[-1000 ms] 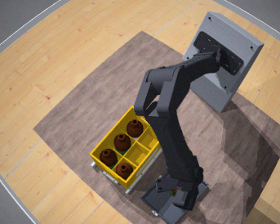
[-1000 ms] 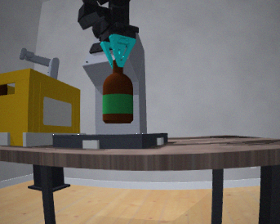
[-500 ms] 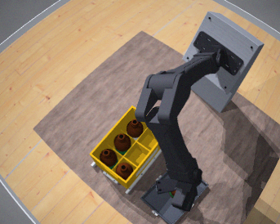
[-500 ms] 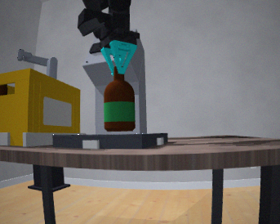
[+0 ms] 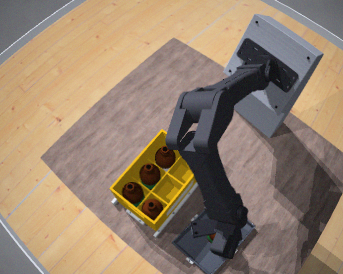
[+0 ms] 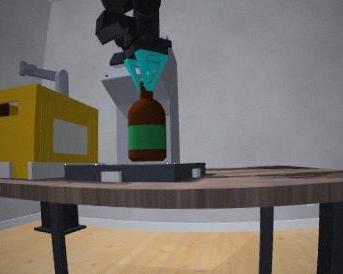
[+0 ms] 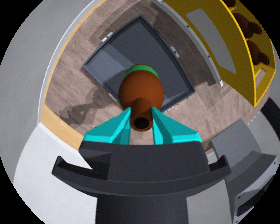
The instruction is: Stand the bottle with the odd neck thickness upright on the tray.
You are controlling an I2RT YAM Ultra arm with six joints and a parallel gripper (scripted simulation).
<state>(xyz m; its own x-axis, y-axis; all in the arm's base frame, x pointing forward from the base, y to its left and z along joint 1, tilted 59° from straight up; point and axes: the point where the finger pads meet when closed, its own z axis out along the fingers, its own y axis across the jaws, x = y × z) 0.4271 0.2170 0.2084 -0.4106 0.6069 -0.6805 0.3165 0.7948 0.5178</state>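
My gripper (image 6: 144,90) (image 7: 141,111) is shut on the neck of a brown bottle (image 6: 147,111) (image 7: 141,92) with a green label. The bottle hangs upright over the dark grey tray (image 5: 189,244) (image 6: 84,172) (image 7: 141,37), its base just above the rim in the exterior view. In the top view the arm hides most of the bottle and the fingertips. The yellow crate (image 6: 19,130) (image 7: 237,47) stands beside the tray. Several brown bottles (image 5: 165,157) (image 5: 150,174) (image 5: 132,192) (image 5: 152,208) stand in it: a full row and one in the near corner of the other row.
Two empty crate compartments (image 5: 166,188) (image 5: 184,171) show on the tray side. The crate's wall is close to the tray and rises well above its rim. The arm's grey base block (image 5: 261,115) stands at the far side of the table.
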